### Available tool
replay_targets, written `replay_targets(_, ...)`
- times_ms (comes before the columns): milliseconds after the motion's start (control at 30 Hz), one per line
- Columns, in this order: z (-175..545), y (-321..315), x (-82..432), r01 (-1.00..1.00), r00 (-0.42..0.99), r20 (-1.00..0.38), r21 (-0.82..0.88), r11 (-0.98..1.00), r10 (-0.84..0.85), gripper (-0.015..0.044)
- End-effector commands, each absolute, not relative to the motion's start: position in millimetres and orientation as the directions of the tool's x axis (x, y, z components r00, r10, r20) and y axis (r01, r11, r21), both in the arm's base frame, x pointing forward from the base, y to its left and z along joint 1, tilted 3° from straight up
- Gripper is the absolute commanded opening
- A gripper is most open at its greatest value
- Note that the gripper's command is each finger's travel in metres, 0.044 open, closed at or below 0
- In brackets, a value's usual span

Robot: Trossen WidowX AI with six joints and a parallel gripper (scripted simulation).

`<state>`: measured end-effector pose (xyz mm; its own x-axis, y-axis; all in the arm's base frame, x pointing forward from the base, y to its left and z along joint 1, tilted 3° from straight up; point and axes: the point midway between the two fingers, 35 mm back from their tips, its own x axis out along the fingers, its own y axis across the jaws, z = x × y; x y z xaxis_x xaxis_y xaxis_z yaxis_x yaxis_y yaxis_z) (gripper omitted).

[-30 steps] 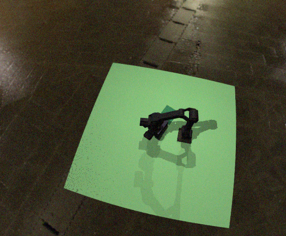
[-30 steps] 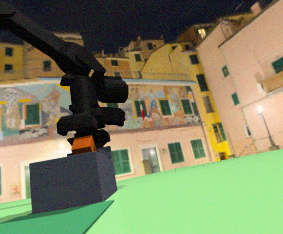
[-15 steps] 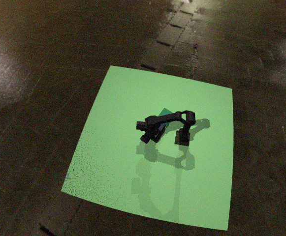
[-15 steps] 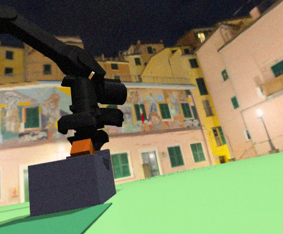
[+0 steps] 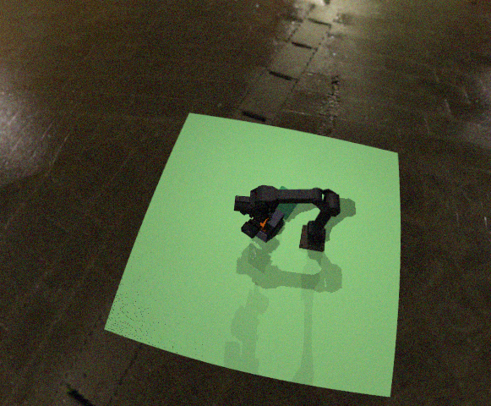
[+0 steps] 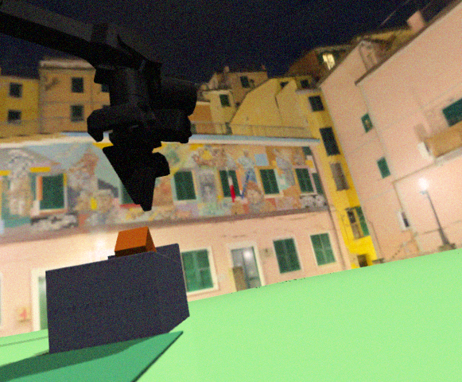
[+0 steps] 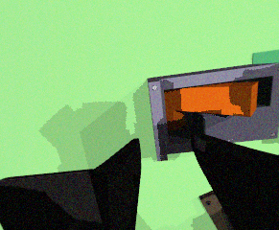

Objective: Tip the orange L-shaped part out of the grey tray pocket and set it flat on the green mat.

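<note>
Exterior view: we recorded one black gripper [image 5: 259, 217] [image 6: 145, 203] [image 7: 165, 141], fingers parted to a middling width, nothing between them. Its tips hung at twelve o'clock from the orange L-shaped part [image 5: 263, 223] [image 6: 134, 240] [image 7: 216, 98], apart from it.

Item, the part: tilted in the pocket of the grey block-shaped tray [image 5: 275, 218] [image 6: 111, 304] [image 7: 244, 129], one end standing above the rim.

Wrist view: we noted the raised end toward three o'clock and the lower end toward nine. One finger showed at seven o'clock, the other at five, overlapping the tray in sight.

Item, one flat dark-green mat [image 5: 286, 207] [image 6: 140, 361] [image 7: 273, 64]: we found it beside the tray, toward two o'clock in the wrist view.
</note>
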<state>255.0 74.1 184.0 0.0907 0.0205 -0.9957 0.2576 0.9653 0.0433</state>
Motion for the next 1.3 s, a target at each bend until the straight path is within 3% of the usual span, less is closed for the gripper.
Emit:
replay_targets(0,183,74,255,0.258,0.09,-0.996,0.043,0.965,0.02,0.018)
replay_targets(733,183,74,255,0.258,0.09,-0.996,0.043,0.965,0.02,0.018)
replay_targets(800,183,72,255,0.219,0.09,-0.996,0.039,0.975,0.02,0.0233)
replay_targets(867,183,67,255,0.13,0.089,-0.996,0.03,0.991,0.018,0.028)
replay_targets(1067,183,44,254,-0.317,0.084,-0.996,-0.015,0.948,0.013,0.028)
replay_targets(1267,184,20,250,-0.715,0.079,-0.997,-0.051,0.697,0.008,0.028)
